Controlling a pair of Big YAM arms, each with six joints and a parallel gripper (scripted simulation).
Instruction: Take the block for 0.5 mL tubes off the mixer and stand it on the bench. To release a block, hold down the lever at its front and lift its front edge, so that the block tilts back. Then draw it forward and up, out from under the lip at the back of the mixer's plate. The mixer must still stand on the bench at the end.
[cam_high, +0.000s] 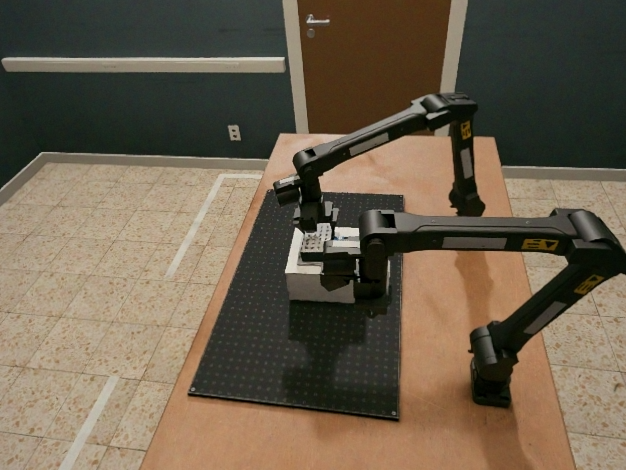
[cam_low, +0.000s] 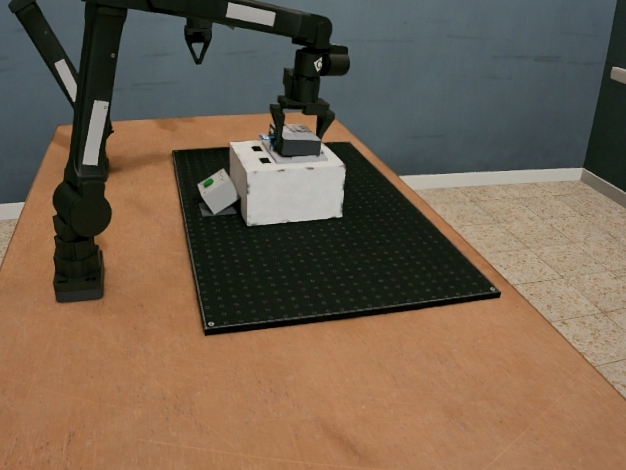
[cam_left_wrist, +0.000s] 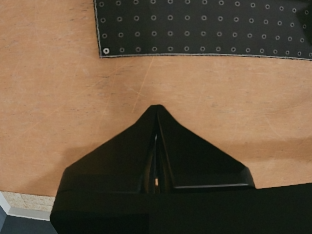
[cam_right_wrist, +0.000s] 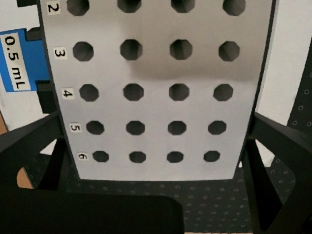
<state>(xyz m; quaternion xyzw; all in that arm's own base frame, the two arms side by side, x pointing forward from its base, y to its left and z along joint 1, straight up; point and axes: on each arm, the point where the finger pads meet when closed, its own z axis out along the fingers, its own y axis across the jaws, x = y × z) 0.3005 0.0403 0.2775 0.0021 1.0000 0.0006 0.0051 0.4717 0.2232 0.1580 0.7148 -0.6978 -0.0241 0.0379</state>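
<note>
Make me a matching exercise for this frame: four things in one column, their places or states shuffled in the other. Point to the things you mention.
1. left gripper (cam_high: 373, 311) (cam_low: 198, 61) (cam_left_wrist: 157, 108)
2. right gripper (cam_high: 317, 235) (cam_low: 300, 144) (cam_right_wrist: 155, 120)
3. green patch (cam_low: 208, 182)
4. 0.5 mL label (cam_right_wrist: 14, 62)

A. on the tilted grey box (cam_low: 220, 196)
B. on a blue part beside the block (cam_high: 314, 243) (cam_low: 300, 148) (cam_right_wrist: 155, 106)
C. shut, nothing held
D. shut on the block

Pairs: 1-C, 2-D, 3-A, 4-B
</note>
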